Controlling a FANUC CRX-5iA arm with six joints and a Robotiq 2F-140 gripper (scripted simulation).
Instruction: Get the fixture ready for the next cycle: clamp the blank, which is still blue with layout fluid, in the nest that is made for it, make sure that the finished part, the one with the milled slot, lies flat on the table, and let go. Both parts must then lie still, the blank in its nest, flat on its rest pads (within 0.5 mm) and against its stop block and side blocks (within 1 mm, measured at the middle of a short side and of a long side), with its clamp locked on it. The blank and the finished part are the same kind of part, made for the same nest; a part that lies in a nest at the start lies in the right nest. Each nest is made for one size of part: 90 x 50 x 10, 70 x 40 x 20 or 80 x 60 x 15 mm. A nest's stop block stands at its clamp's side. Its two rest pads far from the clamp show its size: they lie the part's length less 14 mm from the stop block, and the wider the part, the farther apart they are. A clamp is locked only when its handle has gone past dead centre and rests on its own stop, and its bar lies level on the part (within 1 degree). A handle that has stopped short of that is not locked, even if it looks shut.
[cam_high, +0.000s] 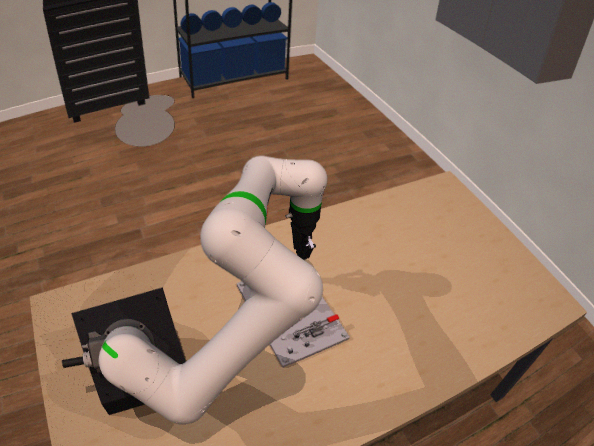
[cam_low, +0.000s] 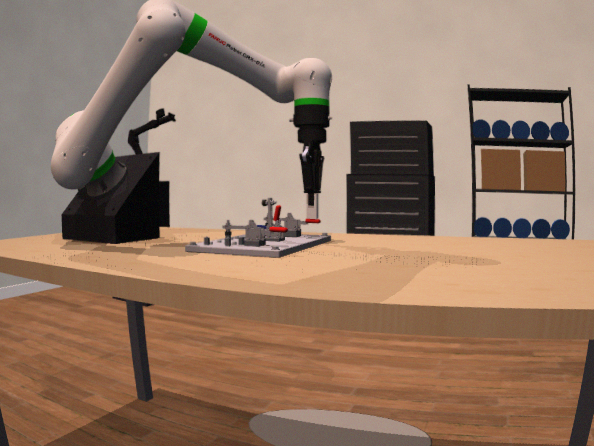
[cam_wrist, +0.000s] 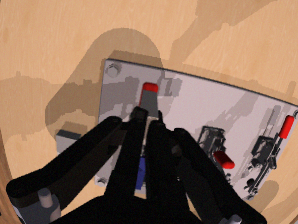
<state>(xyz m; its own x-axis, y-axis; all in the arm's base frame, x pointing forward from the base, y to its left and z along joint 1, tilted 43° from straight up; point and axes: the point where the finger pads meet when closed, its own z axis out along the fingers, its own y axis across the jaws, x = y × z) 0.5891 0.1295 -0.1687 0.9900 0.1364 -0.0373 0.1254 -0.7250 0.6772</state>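
My gripper (cam_high: 304, 257) (cam_low: 312, 216) (cam_wrist: 147, 102) is shut, with nothing seen held. It points down, its tips at or just above the red handle (cam_low: 313, 220) (cam_wrist: 150, 87) of the far clamp (cam_low: 291, 225). That handle lies nearly level; whether it rests on its stop cannot be told. The blue blank (cam_low: 261, 226) (cam_wrist: 141, 174) lies at that clamp's nest, mostly hidden by the fingers in the wrist view. Its seating and the clamp bar's contact are hidden. A grey block (cam_wrist: 67, 144), apparently the finished part, is on the table beside the plate; its slot is not visible.
The fixture plate (cam_high: 320, 346) (cam_low: 260, 251) (cam_wrist: 192, 107) carries two other clamps. The middle one has a raised bar and a tilted red handle (cam_low: 277, 212) (cam_wrist: 223, 160). The outer one's red handle (cam_high: 333, 318) (cam_low: 278, 229) (cam_wrist: 286, 127) lies low. The forearm hides much of the plate in the top view.
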